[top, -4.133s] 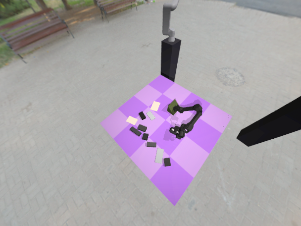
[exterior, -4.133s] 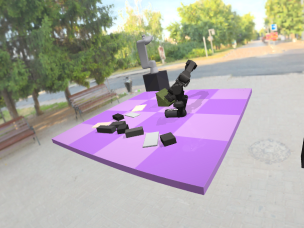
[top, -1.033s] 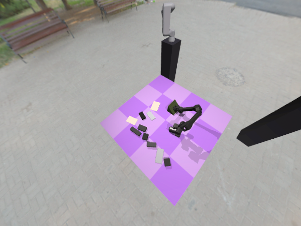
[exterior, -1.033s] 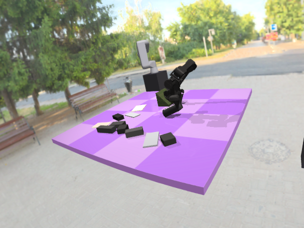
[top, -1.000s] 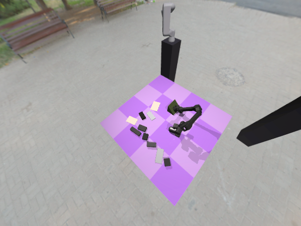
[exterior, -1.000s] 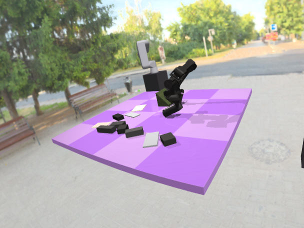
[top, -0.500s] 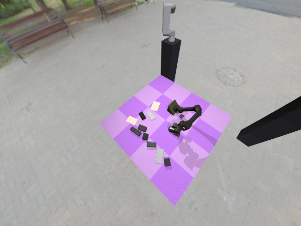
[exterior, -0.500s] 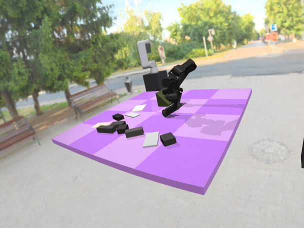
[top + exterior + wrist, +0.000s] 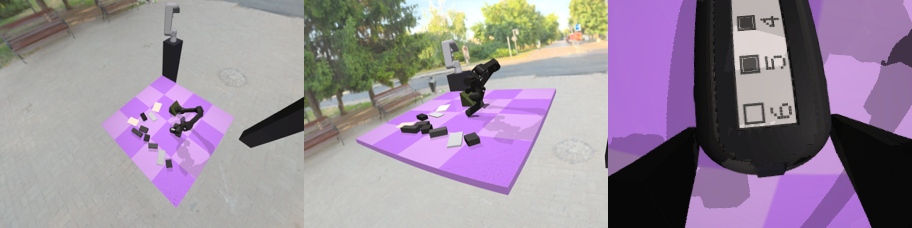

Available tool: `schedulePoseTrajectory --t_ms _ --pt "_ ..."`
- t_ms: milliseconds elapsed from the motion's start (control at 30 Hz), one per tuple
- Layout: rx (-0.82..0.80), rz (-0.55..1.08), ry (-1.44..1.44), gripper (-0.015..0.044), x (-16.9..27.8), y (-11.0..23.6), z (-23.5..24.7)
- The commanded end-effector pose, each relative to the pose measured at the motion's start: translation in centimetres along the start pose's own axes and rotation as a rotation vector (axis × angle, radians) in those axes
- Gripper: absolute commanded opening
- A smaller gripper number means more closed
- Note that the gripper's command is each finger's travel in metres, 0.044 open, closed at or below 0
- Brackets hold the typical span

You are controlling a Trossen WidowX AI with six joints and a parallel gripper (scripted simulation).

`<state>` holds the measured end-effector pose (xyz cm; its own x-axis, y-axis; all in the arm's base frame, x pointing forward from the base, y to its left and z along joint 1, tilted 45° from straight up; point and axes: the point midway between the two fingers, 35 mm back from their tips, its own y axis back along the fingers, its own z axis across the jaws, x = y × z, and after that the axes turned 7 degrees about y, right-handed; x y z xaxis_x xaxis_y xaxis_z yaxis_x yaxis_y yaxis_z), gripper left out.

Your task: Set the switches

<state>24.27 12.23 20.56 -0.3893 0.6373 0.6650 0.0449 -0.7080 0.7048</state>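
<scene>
The dark grey controller unit (image 9: 172,130) (image 9: 473,110) (image 9: 768,150) is held off the bench and tilted, its underside facing the wrist camera. My gripper (image 9: 764,129) is shut on it, with a black fingertip against each long side near its rounded end. The label (image 9: 763,90) shows square 4 filled, square 5 filled and square 6 empty. Squares 1 to 3 lie beyond the top edge of the wrist view. The rocker switches face away and their settings are hidden.
Several dark modules (image 9: 153,145) (image 9: 438,132), light grey plates (image 9: 161,157) (image 9: 455,140) and cream cards (image 9: 157,107) (image 9: 443,108) lie on the checkered purple bench (image 9: 175,185) (image 9: 484,162). An olive wedge (image 9: 173,110) (image 9: 465,100) stands at my arm's base. A grey arm (image 9: 168,21) (image 9: 447,55) stands beyond the bench.
</scene>
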Motion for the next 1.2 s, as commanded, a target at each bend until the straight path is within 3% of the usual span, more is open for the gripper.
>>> schedulePoseTrajectory --t_ms 0,1167 --pt "-0.008 -0.006 0.002 0.0335 -0.3 0.4 0.1" --pt "-0.007 -0.007 0.001 0.0335 -2.5 2.1 -0.2"
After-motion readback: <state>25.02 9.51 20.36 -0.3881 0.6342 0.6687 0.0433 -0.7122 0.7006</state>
